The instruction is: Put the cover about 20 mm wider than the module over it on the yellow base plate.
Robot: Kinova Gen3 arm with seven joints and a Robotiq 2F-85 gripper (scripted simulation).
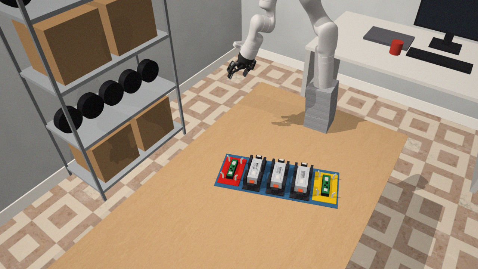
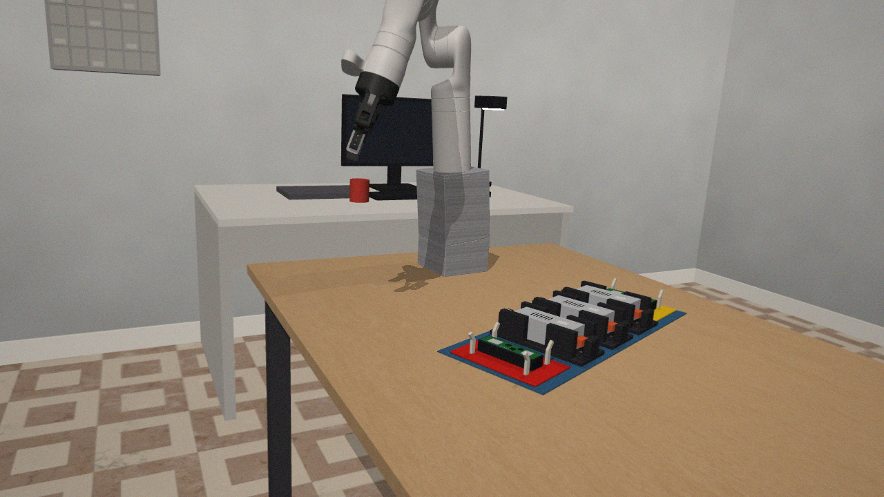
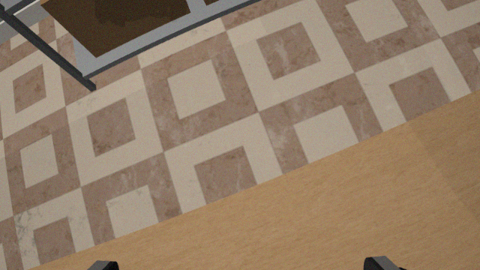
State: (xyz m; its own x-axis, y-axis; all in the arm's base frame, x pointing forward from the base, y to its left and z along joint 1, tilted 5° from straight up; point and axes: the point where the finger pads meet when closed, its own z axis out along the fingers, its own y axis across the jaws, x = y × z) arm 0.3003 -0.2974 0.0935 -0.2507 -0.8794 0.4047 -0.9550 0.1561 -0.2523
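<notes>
And the jaws are spread wide, nothing between them, high at eleven o'clock of the covers in the top view, with the arm (image 1: 252,46) (image 2: 389,52) reaching over the desk (image 1: 187,214) (image 2: 556,444) (image 3: 337,221)'s far edge! All three covers sit in their holders: the left cover (image 1: 254,170) (image 2: 543,324), the middle cover (image 1: 278,173) (image 2: 577,312) and the right cover (image 1: 302,177) (image 2: 612,295). At three o'clock of that row, the yellow plate (image 1: 331,200) (image 2: 666,313) waits, its module (image 1: 325,185) (image 2: 652,301) uncovered between pale posts (image 1: 318,173) (image 2: 659,299).

So, the choice! The covers look nearly alike, I can't tell which fits, and a rushed guess brings the wrong width. The wrist view shows only floor, shelf and desk, so it offers no help in comparing them.

Then the grip: squeeze too hard and a thin wall dents; too lightly and the cover may slip. Come in skewed and a finger could strike the holder. Over at three o'clock, a crooked descent might catch a post. And nine o'clock's red plate (image 1: 222,182) (image 2: 531,378) is the wrong address!
</notes>
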